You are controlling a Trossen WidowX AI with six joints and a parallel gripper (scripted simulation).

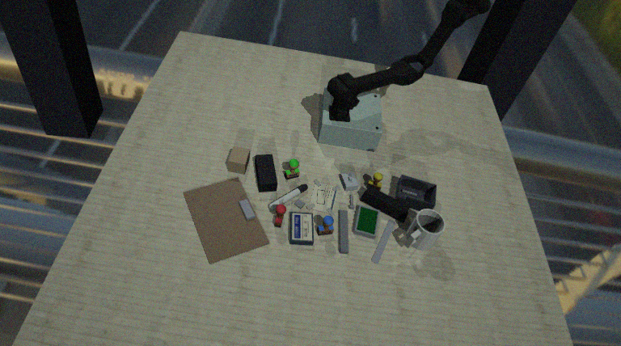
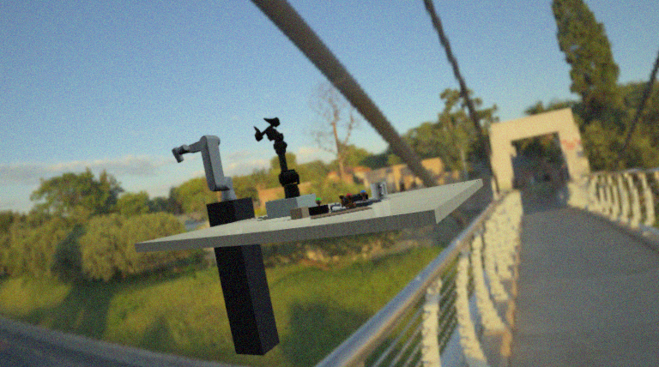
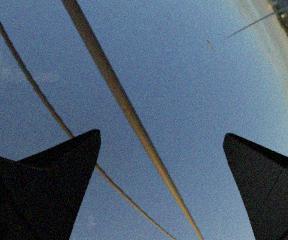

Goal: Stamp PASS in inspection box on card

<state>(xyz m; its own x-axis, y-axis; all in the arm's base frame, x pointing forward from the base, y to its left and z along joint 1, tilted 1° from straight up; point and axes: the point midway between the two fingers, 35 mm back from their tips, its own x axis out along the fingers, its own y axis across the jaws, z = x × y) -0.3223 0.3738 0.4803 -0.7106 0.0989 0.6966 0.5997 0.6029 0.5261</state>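
Above the tabletop (image 1: pixel 183 94), the black arm (image 1: pixel 439 31) rears up from its grey base box (image 1: pixel 354 129), and the hand (image 3: pixel 159 180) points at open sky. Its two dark fingers are spread nearly as wide as they go, with nothing between them but sky and two bridge cables. Down on the tabletop, four small stamps stand upright among the clutter: a green-knobbed one (image 1: pixel 293 168) beside a black block (image 1: pixel 265 172), a red-knobbed one (image 1: pixel 280 213), a blue-knobbed one (image 1: pixel 327 224) and a yellow-knobbed one (image 1: pixel 377 179). Their lettering is too small to read, so I cannot tell which is the PASS stamp. The white card (image 1: pixel 323 196) lies flat in the middle of the group, near the blue-knobbed stamp. A blue-topped pad (image 1: pixel 301 227) sits between the red and blue stamps, and a green-topped pad (image 1: pixel 366 221) lies to the other side, near a white mug (image 1: pixel 428 229). A brown board (image 1: pixel 219 223) lies flat off to one side.
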